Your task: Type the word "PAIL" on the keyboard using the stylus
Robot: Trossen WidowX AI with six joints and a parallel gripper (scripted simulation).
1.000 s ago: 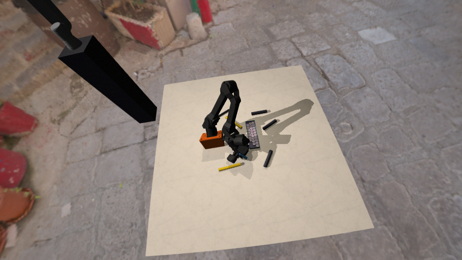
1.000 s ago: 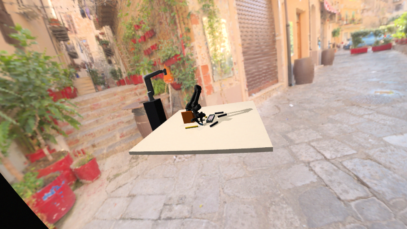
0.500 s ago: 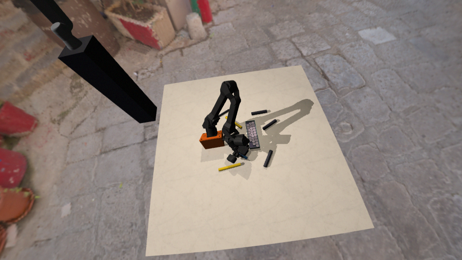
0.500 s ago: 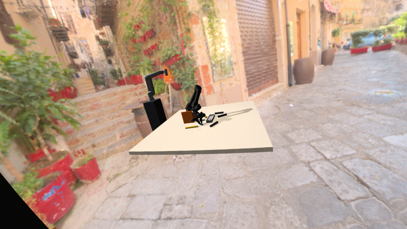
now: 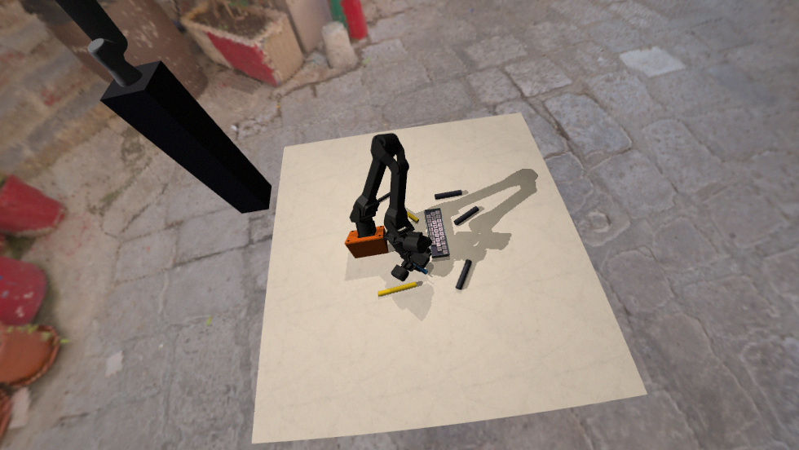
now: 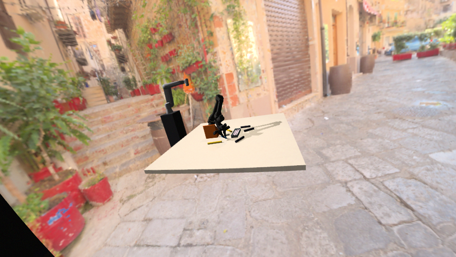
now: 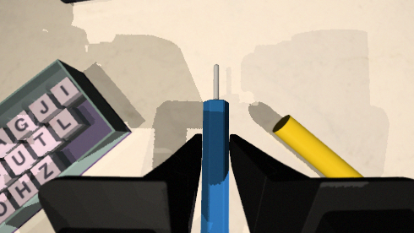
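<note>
The blue stylus [image 7: 215, 148] [image 5: 421, 270] has a thin grey tip that points forward, away from my gripper [image 7: 215, 139]. The fingers are shut on its blue body, one on each side. A shadow of the tip lies close beside it; I cannot tell whether the stylus touches the table. The keyboard [image 7: 96, 122] [image 5: 437, 231] [image 6: 236, 132] is at the left in the wrist view, turned at an angle, clear of the stylus. Its I key [image 7: 65, 90], J, L, G, T, U, Z and H show there, and an A is partly cut off. The P key is not readable.
A yellow marker [image 7: 317, 145] [image 5: 396, 289] [image 6: 214, 142] lies right of the fingers in the wrist view. Another yellow one [image 5: 412, 217] lies near the arm. Black markers [image 5: 463, 274] [image 5: 465, 215] [image 5: 448, 194] lie around the keyboard. The arm stands on an orange base [image 5: 367, 245] [image 6: 210, 131].
</note>
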